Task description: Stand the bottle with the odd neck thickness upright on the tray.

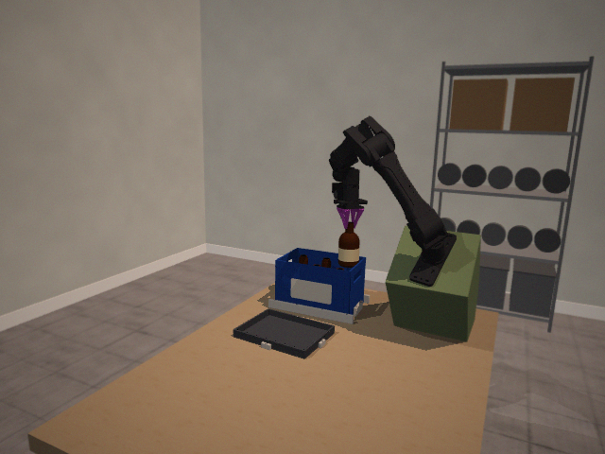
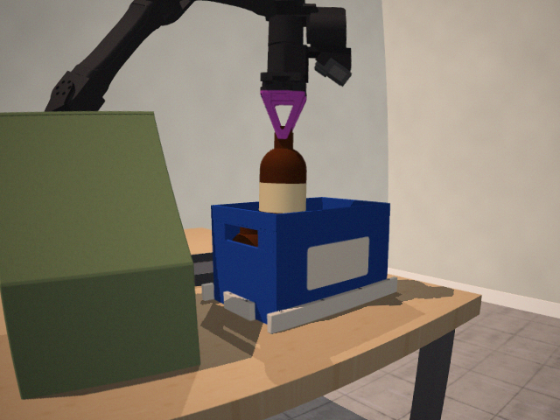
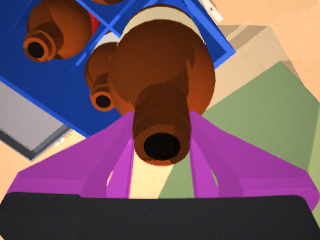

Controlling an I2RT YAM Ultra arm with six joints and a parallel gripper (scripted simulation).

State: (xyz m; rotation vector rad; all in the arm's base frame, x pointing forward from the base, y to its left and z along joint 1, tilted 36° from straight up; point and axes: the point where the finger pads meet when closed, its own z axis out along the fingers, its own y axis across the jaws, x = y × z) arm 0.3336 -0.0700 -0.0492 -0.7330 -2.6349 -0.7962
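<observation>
My gripper (image 1: pixel 350 226) (image 2: pixel 283 136) (image 3: pixel 161 121) is shut on the neck of a brown bottle with a cream label (image 1: pixel 349 241) (image 2: pixel 283 169) (image 3: pixel 162 65). The bottle hangs upright, its shoulder and label above the rim of the blue crate (image 1: pixel 312 270) (image 2: pixel 332 226) (image 3: pixel 55 100); its bottom is hidden behind the crate wall in the exterior view. Other brown bottles stand lower in the crate; two show clearly in the wrist view, one with a red label (image 3: pixel 62 30) and a smaller-looking one (image 3: pixel 102 75). The dark tray (image 1: pixel 284 331) holds nothing.
Pale rails (image 1: pixel 310 310) (image 2: pixel 334 307) lie along the foot of the crate. The green block (image 1: pixel 429 293) (image 2: pixel 99 203) under the arm's base stands beside the crate. The tray lies in front of the crate in the top view, with small pale blocks (image 1: pixel 266 345) at its edges.
</observation>
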